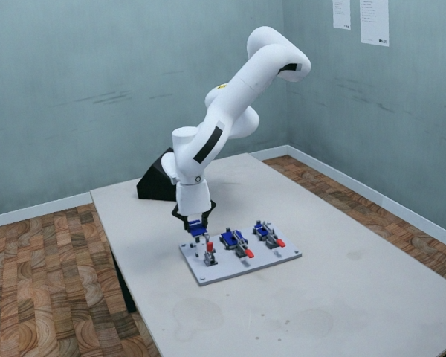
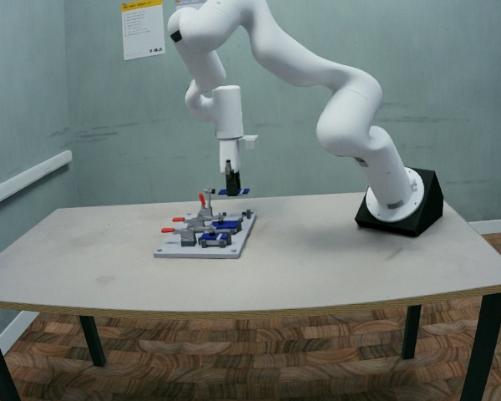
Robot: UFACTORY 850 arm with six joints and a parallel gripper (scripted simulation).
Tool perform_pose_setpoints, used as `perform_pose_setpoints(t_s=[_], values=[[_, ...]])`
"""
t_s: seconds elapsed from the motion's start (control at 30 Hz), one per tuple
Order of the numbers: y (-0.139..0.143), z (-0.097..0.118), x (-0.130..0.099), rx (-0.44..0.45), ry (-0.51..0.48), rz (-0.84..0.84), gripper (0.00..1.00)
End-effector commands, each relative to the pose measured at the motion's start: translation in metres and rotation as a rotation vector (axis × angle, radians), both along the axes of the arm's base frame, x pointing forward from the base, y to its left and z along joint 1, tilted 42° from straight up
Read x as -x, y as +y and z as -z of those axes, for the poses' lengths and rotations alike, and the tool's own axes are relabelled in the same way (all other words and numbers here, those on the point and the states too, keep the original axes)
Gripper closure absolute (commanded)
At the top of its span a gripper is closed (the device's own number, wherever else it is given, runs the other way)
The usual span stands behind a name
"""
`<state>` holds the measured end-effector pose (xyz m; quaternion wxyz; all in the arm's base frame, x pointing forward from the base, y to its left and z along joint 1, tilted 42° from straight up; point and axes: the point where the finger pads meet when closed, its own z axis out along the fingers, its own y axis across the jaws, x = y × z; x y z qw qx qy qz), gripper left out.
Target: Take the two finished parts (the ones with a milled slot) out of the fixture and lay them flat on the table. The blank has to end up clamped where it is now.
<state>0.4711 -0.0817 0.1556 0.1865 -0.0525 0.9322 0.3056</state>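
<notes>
Grey-green walls, wood-block floor, pale table with faint stains.

- On table: grey fixture plate with three toggle clamps in a row.
- Clamp nearest arm: red handle upright, station vacated. Other two: red handles laid flat, blue parts under their clamp bars.
- White arm on black wedge base, bolted to table.
- Gripper pointing straight down, above near end of fixture; jaws pinching blue part across its width, part level, lifted free of fixture, well above table per exterior view.
- Slot on held part: pale stripe across top in top view, likely the milled slot; too small to confirm.
- Blank not identified with certainty; one of the two clamped pieces, by judgement.

Handling, judged:
- Small flat block, rigid, probably light for this gripper; no flex or sag at overhanging ends.
- Machined faces likely smooth, so slip possible if tilted; level carry advised.
- Not fragile; edge dings only on a hard drop.
- Best hold: long side faces near middle, as now, so part hangs balanced and lands flat.
- Lay-down spot: bare table beside fixture, away from upright handle.

Writing:
- White sheets on right wall, yellow-headed sheet on back wall; text too small to read.
- Yellow sticker on arm, unreadable.
- No brand marks legible.
</notes>
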Motion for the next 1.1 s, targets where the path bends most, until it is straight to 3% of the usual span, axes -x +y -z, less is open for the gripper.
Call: perform_pose_setpoints(t_s=[0.0,1.07], values=[[-0.006,0.003,-0.002,0.001,-0.001,0.001,1.00],[-0.058,0.038,-0.016,0.001,-0.001,0.001,1.00]])
